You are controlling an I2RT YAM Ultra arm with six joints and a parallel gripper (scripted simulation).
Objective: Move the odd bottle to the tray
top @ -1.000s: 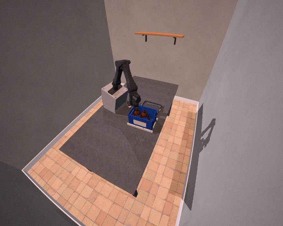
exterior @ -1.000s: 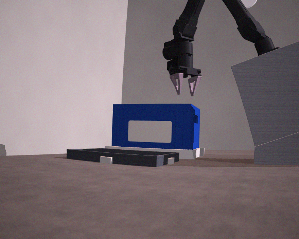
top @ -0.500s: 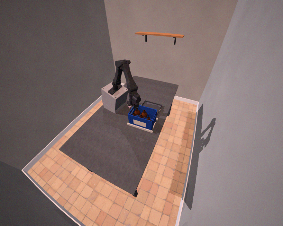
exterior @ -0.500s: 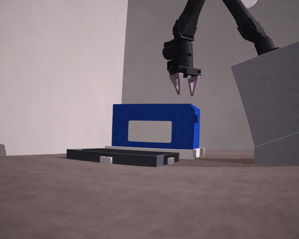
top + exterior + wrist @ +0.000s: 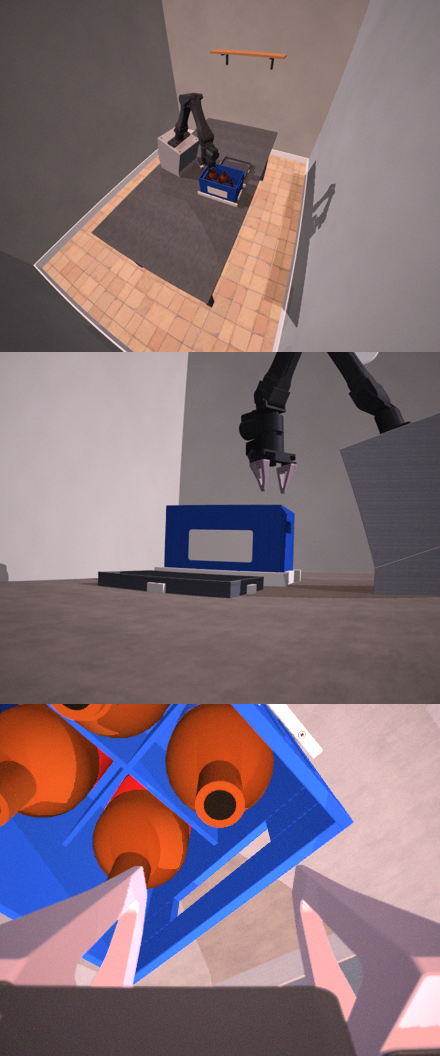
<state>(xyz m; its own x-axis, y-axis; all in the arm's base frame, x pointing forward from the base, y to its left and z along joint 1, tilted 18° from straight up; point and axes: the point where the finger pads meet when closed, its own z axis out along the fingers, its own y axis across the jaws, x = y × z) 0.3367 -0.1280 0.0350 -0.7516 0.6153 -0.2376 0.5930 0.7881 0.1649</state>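
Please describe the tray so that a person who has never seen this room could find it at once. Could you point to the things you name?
On the dark table [image 5: 172, 220] [image 5: 220, 645] stands a blue crate [image 5: 227, 195] [image 5: 220, 519] [image 5: 345, 823] with a pale label on its side. Right beside it is the tray [image 5: 234, 158] [image 5: 198, 585], black, rectangular and low-walled. Unlike the tall crate with brown bottles [image 5: 224, 178] [image 5: 220, 759], it holds no bottle.

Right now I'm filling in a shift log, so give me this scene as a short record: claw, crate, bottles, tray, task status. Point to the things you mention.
claw [image 5: 272, 492] [image 5: 219, 879]: open, nothing between its fingers, above the crate's level
crate [image 5: 221, 191] [image 5: 220, 517] [image 5: 240, 879]: blue, upright on the table
bottles: five brown ones [image 5: 224, 178] [image 5: 220, 759], in the crate
tray [image 5: 251, 163] [image 5: 194, 583]: dark, low-walled, beside the crate, no bottle standing on it
odd neck: cannot tell which
task status: transfer not yet done
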